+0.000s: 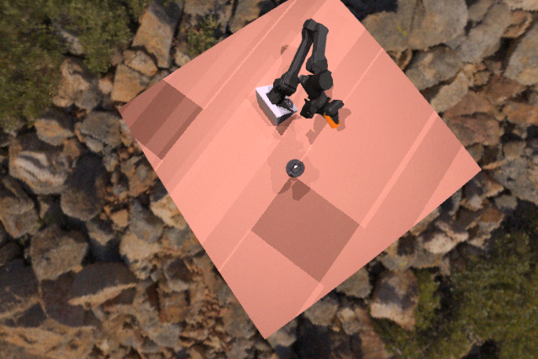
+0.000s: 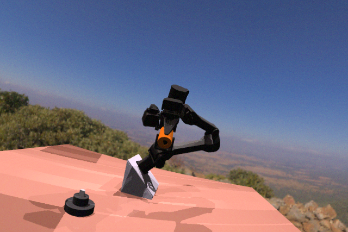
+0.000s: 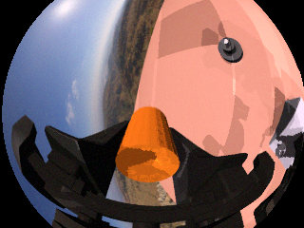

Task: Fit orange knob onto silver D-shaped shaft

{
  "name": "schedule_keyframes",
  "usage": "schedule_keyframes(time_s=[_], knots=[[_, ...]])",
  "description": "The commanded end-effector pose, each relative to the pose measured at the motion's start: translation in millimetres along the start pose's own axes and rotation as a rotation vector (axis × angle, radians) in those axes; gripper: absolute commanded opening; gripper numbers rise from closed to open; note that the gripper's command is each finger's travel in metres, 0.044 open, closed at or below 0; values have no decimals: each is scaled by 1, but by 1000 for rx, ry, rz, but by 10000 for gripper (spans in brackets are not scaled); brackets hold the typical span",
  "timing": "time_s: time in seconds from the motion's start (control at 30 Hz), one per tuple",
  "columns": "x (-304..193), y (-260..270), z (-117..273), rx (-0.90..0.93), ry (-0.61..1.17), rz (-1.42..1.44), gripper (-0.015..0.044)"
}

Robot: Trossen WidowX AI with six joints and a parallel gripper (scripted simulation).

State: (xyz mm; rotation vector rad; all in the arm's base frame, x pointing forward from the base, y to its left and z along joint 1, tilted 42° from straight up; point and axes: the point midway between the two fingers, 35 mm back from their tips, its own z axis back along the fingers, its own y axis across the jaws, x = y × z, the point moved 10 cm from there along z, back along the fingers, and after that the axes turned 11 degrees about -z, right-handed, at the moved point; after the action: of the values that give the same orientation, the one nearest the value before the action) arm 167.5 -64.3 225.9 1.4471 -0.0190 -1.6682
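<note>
My gripper (image 1: 332,118) (image 2: 166,136) (image 3: 148,127) is shut on the orange knob (image 1: 331,121) (image 2: 161,134) (image 3: 147,125), held above the table and apart from the pedestal. The knob is tilted; its dark-holed end faces the exterior view. The hole's flat side is too small to tell, and the hole is hidden in the wrist view. The round black pedestal (image 1: 289,170) (image 2: 79,209) (image 3: 233,56) stands on the table, with the short silver shaft (image 1: 296,166) (image 2: 82,192) (image 3: 226,43) upright on top. Nothing is on the shaft; its flat side is unclear.
The arm's white wedge-shaped base (image 1: 271,107) (image 2: 135,180) (image 3: 296,124) stands on the pink table (image 1: 369,164) (image 2: 253,209) (image 3: 190,90). In the top view, the folded arm is above the pedestal. Shadows cross the table. Rocks and bushes lie beyond its edges.
</note>
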Motion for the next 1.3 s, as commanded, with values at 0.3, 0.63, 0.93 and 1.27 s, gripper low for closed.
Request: schedule_keyframes(time_s=[0.3, 0.63, 0.93, 1.27], knots=[[0, -2, -1, 6, 1, 9, 0], [-1, 2, -12, -121, -26, 7, 0], [-3, 9, -28, -296, -63, 6, 0], [-5, 17, -50, -500, -104, 5, 0]])
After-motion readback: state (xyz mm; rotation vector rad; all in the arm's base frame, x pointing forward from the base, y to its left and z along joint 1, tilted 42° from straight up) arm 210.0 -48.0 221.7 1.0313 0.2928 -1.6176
